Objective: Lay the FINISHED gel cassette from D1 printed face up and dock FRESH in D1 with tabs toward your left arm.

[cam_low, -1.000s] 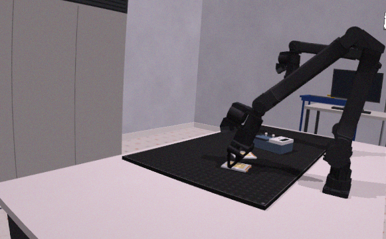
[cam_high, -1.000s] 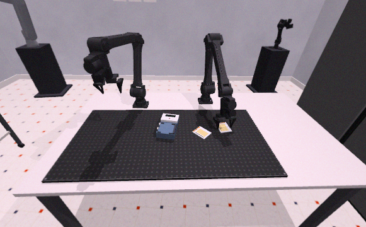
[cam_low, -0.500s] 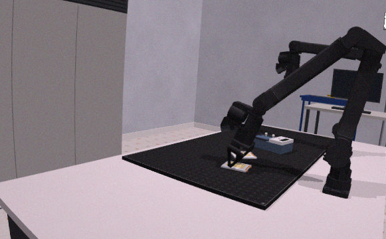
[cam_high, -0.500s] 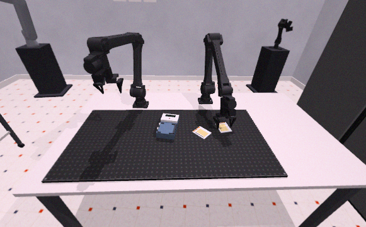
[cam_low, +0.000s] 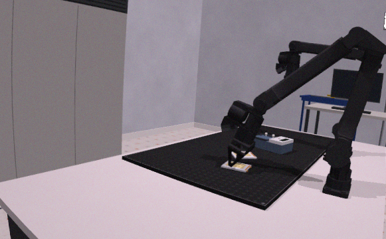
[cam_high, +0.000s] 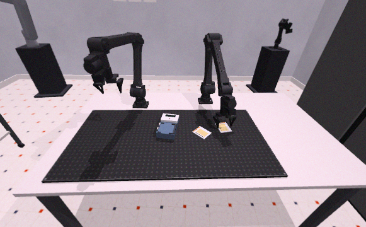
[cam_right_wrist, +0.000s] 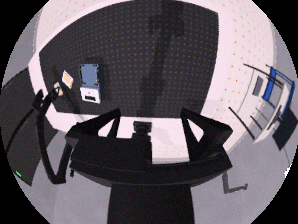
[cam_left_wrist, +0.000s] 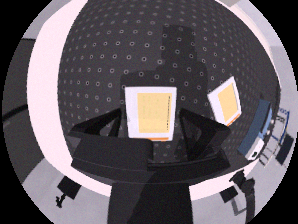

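Note:
Dock D1 [cam_high: 167,128] [cam_low: 270,146] [cam_left_wrist: 256,129] [cam_right_wrist: 91,75], blue with a white end block, stands upright on the deck; its blue bay shows no cassette. One cassette [cam_high: 225,129] [cam_low: 243,168] [cam_left_wrist: 155,112] lies flat, yellow face up, with a dark dashed line along one side and an orange end. My left gripper [cam_high: 225,125] [cam_left_wrist: 150,111] is open just over it, fingers either side. A second cassette [cam_high: 202,132] [cam_left_wrist: 229,102] [cam_right_wrist: 67,79] lies between it and the dock. Which is FRESH, and its comb, I cannot tell. My right gripper [cam_high: 111,92] [cam_right_wrist: 150,111] is open and empty, high up.
The black perforated deck [cam_high: 157,164] [cam_low: 193,166] lies on the white table [cam_high: 312,148] [cam_low: 90,189]. Both arm bases stand at the table's back edge in the top view. The second cassette is close beside the left gripper's finger.

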`<action>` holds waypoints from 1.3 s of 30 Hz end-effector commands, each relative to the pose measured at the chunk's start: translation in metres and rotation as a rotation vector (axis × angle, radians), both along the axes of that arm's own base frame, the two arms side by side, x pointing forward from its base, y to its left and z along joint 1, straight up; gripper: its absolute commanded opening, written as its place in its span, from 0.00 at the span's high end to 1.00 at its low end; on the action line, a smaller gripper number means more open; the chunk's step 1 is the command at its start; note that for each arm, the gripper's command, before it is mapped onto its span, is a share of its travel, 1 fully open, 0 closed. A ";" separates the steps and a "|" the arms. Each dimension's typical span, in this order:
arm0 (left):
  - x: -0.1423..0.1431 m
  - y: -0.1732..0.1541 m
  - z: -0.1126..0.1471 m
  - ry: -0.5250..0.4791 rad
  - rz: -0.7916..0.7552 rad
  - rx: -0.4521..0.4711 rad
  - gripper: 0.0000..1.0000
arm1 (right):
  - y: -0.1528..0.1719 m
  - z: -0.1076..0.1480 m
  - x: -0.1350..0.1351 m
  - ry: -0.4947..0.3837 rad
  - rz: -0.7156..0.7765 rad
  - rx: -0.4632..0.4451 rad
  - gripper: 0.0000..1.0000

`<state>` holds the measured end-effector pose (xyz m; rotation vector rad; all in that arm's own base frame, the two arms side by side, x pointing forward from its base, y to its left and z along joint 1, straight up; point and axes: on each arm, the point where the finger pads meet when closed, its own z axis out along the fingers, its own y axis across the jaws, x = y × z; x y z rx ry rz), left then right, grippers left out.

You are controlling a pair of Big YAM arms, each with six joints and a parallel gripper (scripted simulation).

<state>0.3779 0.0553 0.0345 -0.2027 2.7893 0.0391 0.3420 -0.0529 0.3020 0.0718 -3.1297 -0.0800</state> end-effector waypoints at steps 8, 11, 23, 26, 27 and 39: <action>0.004 0.001 0.011 -0.019 0.000 0.003 0.02 | -0.002 0.023 0.014 -0.042 0.013 -0.005 0.00; 0.005 0.001 0.014 -0.019 0.000 0.003 0.02 | -0.002 0.023 0.014 -0.042 0.013 -0.005 0.00; 0.005 0.001 0.014 -0.019 0.000 0.003 0.02 | -0.002 0.023 0.014 -0.042 0.013 -0.005 0.00; 0.005 0.001 0.015 -0.024 0.000 0.003 0.02 | -0.002 0.023 0.014 -0.042 0.013 -0.005 0.00; 0.005 0.001 0.017 -0.024 0.000 0.003 0.02 | -0.002 0.023 0.014 -0.042 0.013 -0.005 0.00; 0.006 0.001 0.019 -0.024 0.000 0.003 0.02 | -0.002 0.023 0.014 -0.042 0.013 -0.005 0.00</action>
